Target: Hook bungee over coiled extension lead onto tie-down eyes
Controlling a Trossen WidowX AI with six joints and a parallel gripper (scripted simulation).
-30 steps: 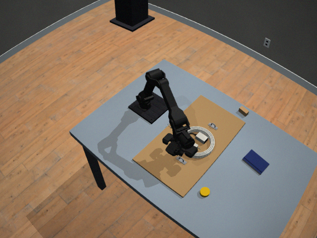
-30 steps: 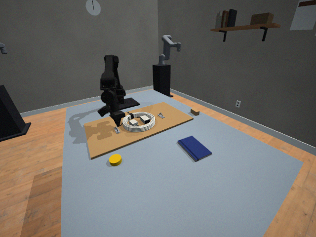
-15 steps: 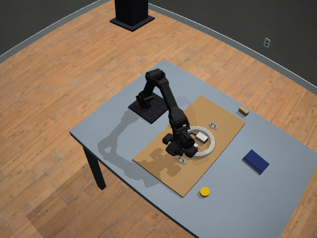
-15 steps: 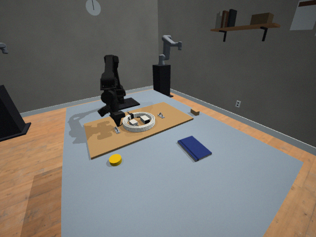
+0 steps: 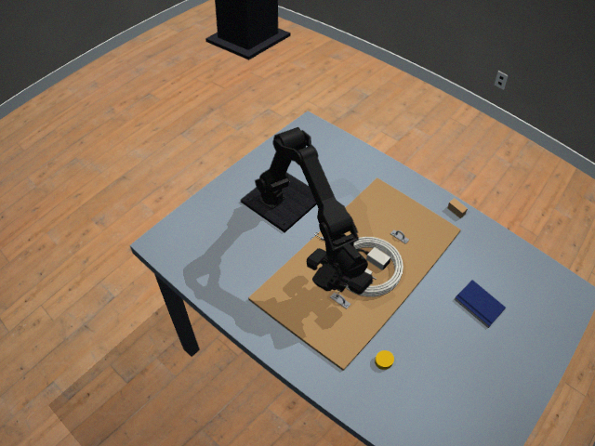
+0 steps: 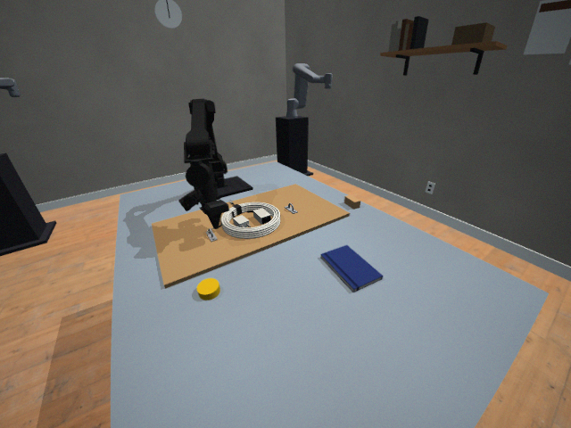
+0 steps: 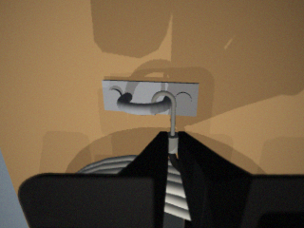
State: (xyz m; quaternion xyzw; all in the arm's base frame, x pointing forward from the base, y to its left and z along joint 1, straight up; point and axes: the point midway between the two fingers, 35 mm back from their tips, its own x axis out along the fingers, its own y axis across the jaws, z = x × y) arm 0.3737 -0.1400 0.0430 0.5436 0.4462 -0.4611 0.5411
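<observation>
The white coiled extension lead point(image 5: 381, 268) lies on the brown board between two grey tie-down eyes, the near eye point(image 5: 340, 300) and the far eye point(image 5: 399, 235). It also shows in the exterior view point(image 6: 251, 219). My gripper point(image 7: 172, 138) is shut on the bungee's end, a striped cord point(image 7: 174, 190) with a grey metal hook point(image 7: 168, 106). In the wrist view the hook curves over the bar of the near eye point(image 7: 149, 97). My gripper point(image 5: 338, 282) stands low at the coil's near rim, just behind that eye. The rest of the bungee is hidden by the arm.
A blue book point(image 5: 479, 303), a yellow disc point(image 5: 384, 358) and a small wooden block point(image 5: 456, 207) lie on the grey table off the board. The arm's black base point(image 5: 281, 202) stands behind the board. Two white plug blocks point(image 6: 251, 217) sit inside the coil.
</observation>
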